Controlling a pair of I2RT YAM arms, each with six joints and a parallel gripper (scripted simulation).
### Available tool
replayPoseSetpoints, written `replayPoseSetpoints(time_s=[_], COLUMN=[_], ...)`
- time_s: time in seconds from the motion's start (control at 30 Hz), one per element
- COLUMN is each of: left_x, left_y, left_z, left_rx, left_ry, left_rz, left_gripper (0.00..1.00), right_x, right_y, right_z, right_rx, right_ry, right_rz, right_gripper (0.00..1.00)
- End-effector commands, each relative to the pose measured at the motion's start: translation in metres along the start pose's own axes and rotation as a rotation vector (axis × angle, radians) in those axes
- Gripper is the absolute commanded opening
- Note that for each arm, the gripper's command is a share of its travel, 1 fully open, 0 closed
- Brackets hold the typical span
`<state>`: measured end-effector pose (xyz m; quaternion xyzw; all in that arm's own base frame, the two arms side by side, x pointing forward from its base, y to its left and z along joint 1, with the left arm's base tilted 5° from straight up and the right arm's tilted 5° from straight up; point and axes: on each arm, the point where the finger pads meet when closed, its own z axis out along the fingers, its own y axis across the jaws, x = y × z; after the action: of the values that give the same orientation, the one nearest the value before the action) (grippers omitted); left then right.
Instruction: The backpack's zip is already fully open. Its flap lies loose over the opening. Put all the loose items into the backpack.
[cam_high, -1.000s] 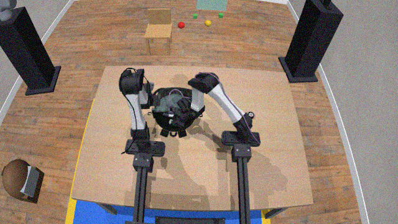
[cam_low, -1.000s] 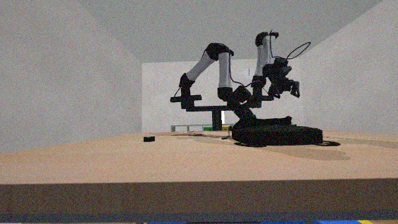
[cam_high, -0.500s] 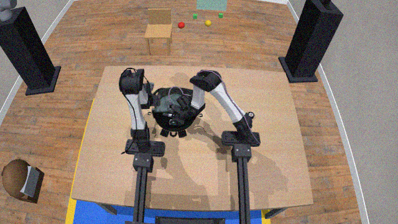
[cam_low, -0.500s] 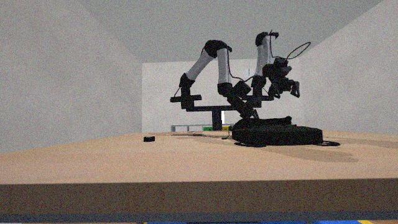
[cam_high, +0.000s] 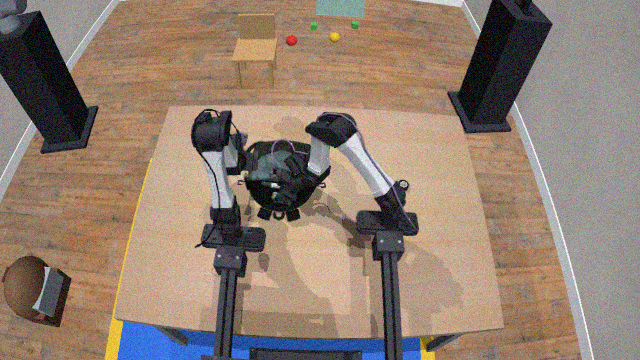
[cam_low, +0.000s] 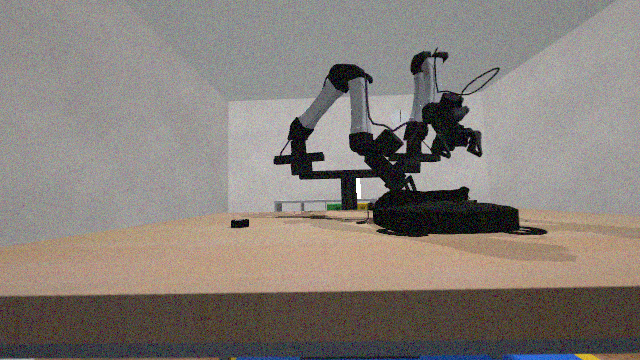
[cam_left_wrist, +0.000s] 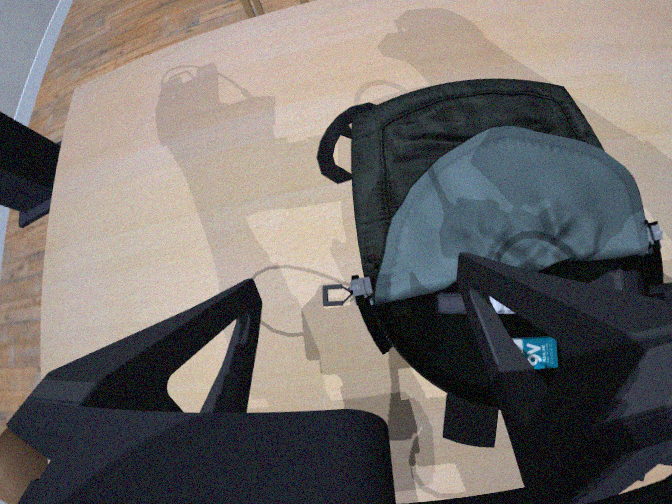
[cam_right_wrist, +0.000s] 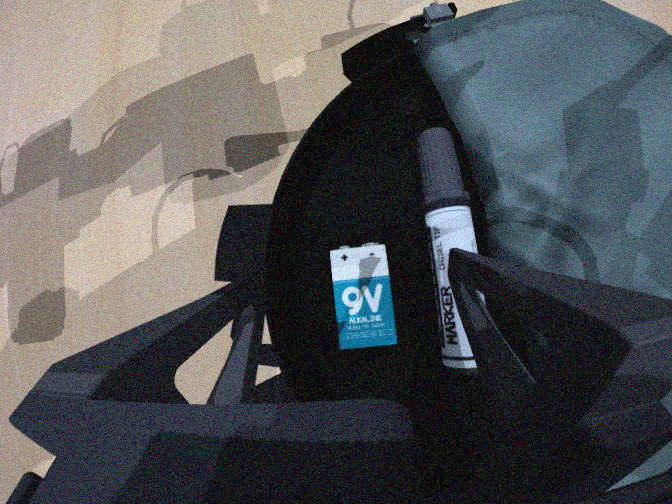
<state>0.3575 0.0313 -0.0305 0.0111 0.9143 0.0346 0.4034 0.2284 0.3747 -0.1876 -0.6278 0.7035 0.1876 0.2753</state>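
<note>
Jaws spread wide on both arms; boxy teal-white battery (cam_left_wrist: 544, 352) (cam_right_wrist: 363, 298), smooth cylindrical marker (cam_right_wrist: 450, 238) inside black fabric backpack (cam_high: 280, 197) (cam_low: 440, 217) (cam_left_wrist: 417, 135) (cam_right_wrist: 352, 151)
</note>
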Motion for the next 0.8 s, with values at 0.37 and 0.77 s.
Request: replayPoseSetpoints(time_s=[0.37, 0.77], left_x=[-0.008, -0.008], left_y=[0.000, 0.000], left_z=[-0.002, -0.002], left_rx=[0.009, 0.009], left_ry=[-0.025, -0.025], left_rz=[0.006, 0.006], left_gripper=[0.90, 0.90], right_x=[-0.017, -0.015], right_y=[-0.008, -0.007], right_z=[-0.051, -0.084], right_rx=[0.011, 0.011], right_ry=[-0.029, -0.027], right_rz=[-0.010, -0.010], right_gripper=[0.84, 0.84])
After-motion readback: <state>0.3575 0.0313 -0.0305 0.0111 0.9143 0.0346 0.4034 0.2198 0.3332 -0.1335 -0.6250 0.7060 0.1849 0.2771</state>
